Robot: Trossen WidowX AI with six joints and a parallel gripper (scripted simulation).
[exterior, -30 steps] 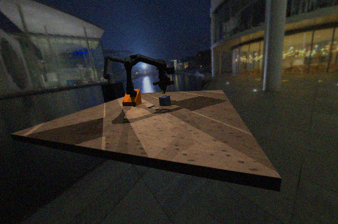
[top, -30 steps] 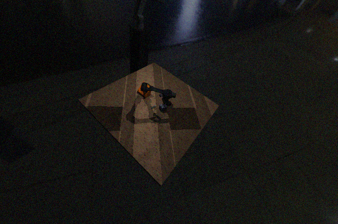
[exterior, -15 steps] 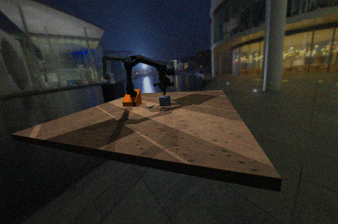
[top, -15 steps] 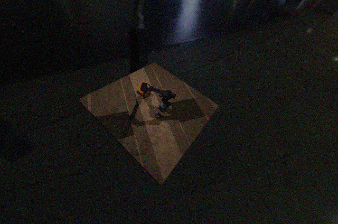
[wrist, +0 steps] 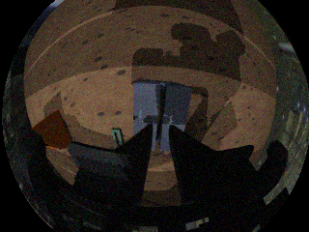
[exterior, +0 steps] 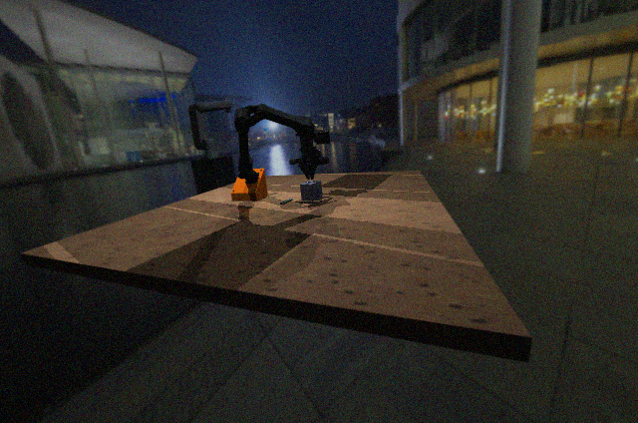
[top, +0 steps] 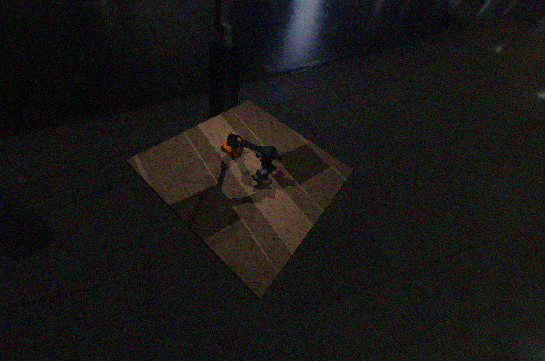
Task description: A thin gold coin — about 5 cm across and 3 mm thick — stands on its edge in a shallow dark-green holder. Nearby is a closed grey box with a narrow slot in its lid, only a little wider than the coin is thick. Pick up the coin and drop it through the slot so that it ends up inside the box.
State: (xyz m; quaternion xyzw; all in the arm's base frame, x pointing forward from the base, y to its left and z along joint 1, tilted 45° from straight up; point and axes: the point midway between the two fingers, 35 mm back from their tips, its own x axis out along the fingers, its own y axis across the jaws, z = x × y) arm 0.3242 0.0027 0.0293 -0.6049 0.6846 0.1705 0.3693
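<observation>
Wrist view shows the end effector (wrist: pixel 161 145) poised directly above the grey box (wrist: pixel 161 106), its fingers parted a little with nothing gripped between them. The coin cannot be made out in any view. The dark-green holder (wrist: pixel 116 135) sits on the counter (exterior: pixel 391 278) just left of the box.

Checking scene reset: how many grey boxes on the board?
1. The grey box sits directly under the gripper, right of the orange arm base. None seen elsewhere, though the frames are dark.
</observation>
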